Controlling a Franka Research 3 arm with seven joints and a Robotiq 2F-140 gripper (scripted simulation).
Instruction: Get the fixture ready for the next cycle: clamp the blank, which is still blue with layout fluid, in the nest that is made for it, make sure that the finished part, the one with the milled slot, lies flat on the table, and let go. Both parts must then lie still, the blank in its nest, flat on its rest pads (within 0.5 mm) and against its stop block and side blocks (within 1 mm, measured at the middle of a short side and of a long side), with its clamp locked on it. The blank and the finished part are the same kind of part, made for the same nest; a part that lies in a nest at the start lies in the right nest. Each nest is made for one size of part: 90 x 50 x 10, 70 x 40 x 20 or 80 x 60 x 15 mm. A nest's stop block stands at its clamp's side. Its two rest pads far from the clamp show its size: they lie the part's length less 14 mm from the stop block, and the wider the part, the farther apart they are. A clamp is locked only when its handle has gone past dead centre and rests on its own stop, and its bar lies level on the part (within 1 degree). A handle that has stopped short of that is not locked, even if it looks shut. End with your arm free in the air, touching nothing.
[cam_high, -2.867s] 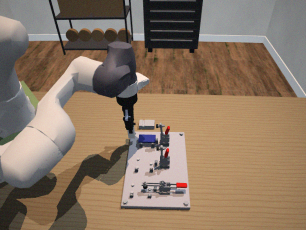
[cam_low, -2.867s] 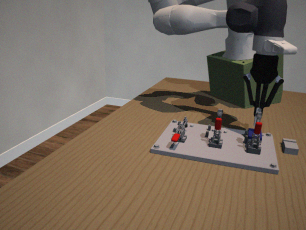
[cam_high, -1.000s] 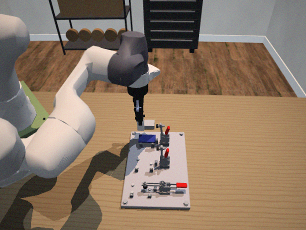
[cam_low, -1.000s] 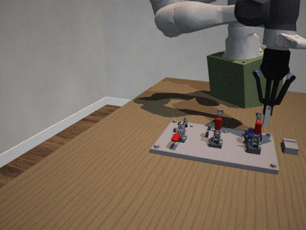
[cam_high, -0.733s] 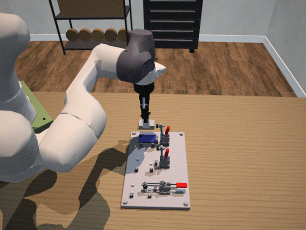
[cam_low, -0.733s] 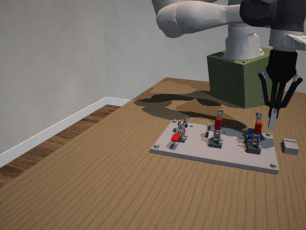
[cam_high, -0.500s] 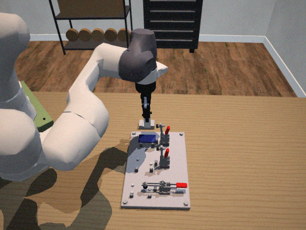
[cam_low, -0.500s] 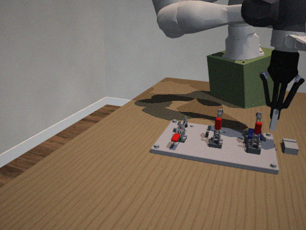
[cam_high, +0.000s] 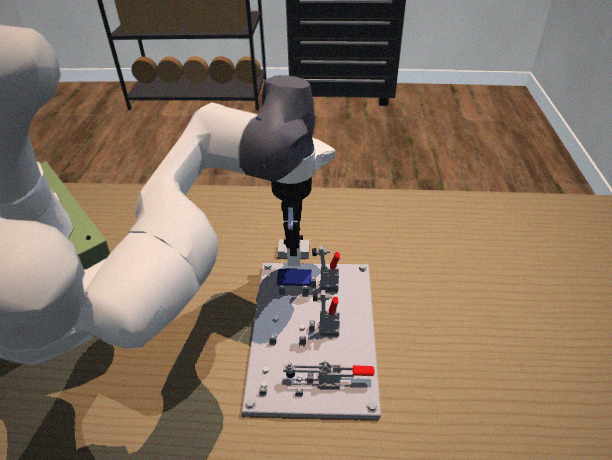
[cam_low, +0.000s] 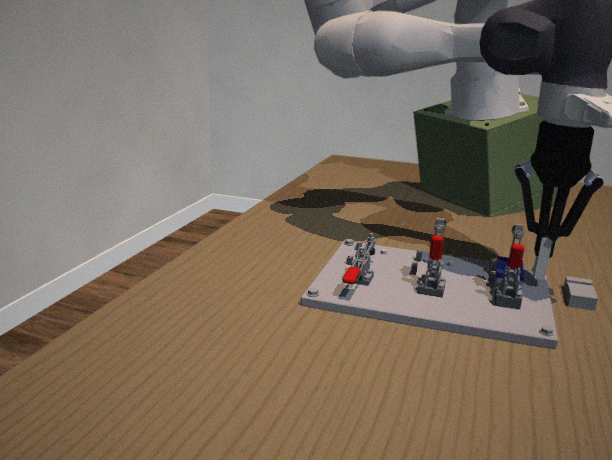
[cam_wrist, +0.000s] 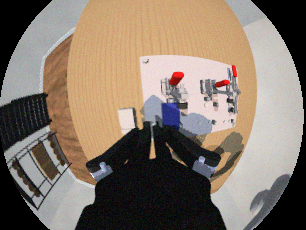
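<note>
— Where's your gripper (cam_low: 542, 260)?
— Fingers pinched together, gripping nothing, low at the plate's (cam_high: 350, 320) edge. The blue blank (cam_high: 294, 276) sits in its nest; the grey part (cam_low: 580, 293) lies flat on the table (cam_high: 475, 300)

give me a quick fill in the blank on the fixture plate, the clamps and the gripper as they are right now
The blank lying in a nest on the fixture plate is coloured ____.
Of the three clamp handles, ____ stand upright; the third handle lies level.
The grey finished part lies on the ____, off the plate.
The gripper is ____ and holds nothing.

Missing words: blue; two; table; shut
</note>
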